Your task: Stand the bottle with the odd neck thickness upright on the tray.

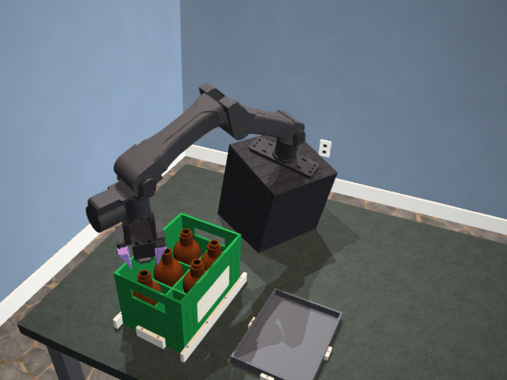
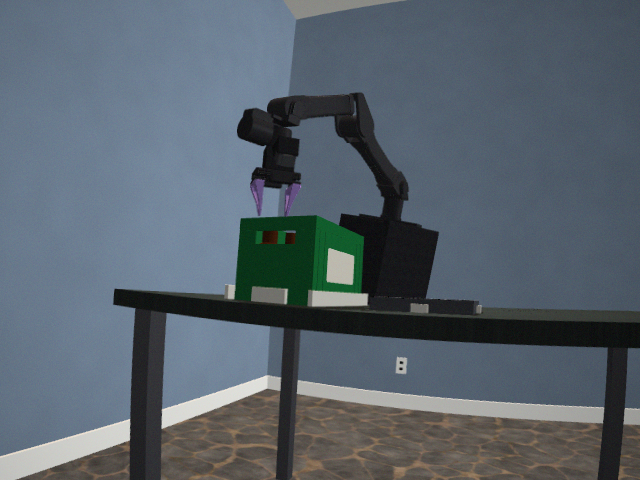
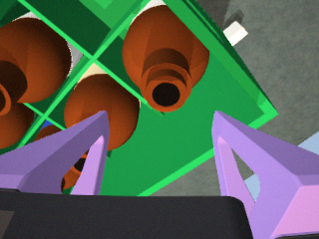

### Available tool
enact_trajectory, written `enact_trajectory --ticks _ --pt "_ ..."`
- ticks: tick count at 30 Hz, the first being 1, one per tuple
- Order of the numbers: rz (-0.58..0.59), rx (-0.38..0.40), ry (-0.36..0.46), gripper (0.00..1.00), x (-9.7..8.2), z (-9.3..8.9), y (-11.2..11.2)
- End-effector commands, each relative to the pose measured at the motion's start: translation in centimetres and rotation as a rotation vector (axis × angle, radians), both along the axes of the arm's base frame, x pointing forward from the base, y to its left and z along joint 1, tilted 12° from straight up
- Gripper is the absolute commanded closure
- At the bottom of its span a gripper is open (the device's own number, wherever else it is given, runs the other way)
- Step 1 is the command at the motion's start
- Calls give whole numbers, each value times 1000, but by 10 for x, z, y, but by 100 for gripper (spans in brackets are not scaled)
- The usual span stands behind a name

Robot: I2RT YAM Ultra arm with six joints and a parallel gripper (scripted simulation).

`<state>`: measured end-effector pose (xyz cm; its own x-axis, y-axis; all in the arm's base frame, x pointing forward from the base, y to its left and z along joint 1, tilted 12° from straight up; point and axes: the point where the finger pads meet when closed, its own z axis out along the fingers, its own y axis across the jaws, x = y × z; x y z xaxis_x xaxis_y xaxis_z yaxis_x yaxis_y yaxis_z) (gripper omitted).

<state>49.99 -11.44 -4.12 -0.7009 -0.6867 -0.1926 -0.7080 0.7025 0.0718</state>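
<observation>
A green crate [image 1: 180, 282] stands on the table's front left and holds five brown bottles upright. The nearest-corner bottle [image 1: 144, 279] stands alone in its cell; it shows in the wrist view [image 3: 165, 54] with its open mouth just ahead of my fingers. Other bottles [image 1: 168, 267] [image 1: 186, 245] fill neighbouring cells. My gripper [image 1: 141, 255] hovers open and empty just above the crate's left rim, purple fingertips pointing down; it also shows in the exterior view [image 2: 272, 198] just above the crate top. The grey tray [image 1: 288, 335] lies empty to the crate's right.
The black pedestal [image 1: 276, 191] carrying the arm's base stands behind the crate. White blocks [image 1: 150, 336] and a white strip [image 1: 215, 314] lie against the crate's foot. Small white blocks sit at the tray's edges. The table's left and front edges are close to the crate.
</observation>
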Motion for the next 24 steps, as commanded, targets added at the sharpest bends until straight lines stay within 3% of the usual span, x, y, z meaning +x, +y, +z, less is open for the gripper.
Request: enact_trajectory --ticks 1,6,10,24 --pt "-10 4 -32 39 5 6 0" --pt "-8 11 -12 39 3 -8 2" --pt "-6 5 -29 39 6 0 2" --pt "-9 5 -29 39 5 0 1"
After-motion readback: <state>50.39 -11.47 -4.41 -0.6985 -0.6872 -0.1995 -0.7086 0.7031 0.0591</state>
